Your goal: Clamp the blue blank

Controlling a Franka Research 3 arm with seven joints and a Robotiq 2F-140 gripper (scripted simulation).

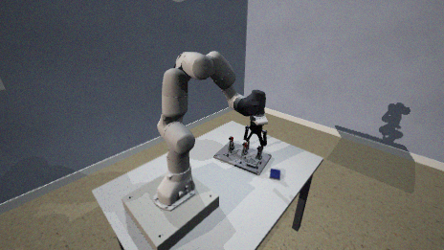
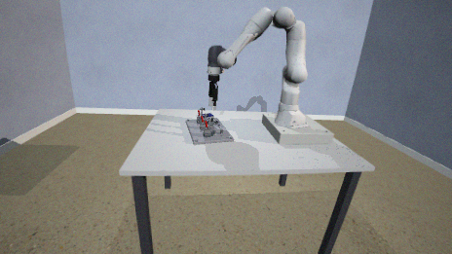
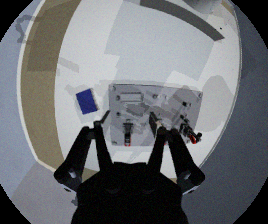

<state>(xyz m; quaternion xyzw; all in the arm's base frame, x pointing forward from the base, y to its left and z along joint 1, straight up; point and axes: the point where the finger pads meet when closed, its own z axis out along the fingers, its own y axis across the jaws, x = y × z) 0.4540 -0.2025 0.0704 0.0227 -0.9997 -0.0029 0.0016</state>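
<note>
The hand (image 1: 255,143) (image 2: 213,106) (image 3: 130,116) is held open above the fixture plate (image 1: 263,165) (image 2: 214,140) (image 3: 153,140); the blue blank (image 1: 275,173) (image 2: 209,115) (image 3: 87,101) lies beside the plate. If lowered off-line, a toggle clamp (image 1: 259,152) (image 3: 128,134) could be knocked by a fingertip.

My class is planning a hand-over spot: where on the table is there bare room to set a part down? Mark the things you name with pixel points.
Bare room shows between the fixture plate (image 1: 221,157) (image 2: 195,137) (image 3: 157,88) and the robot's pedestal (image 1: 144,214) (image 2: 304,137). It is crowded on the plate, under the gripper (image 1: 255,144) (image 2: 213,104) (image 3: 130,116).
</note>
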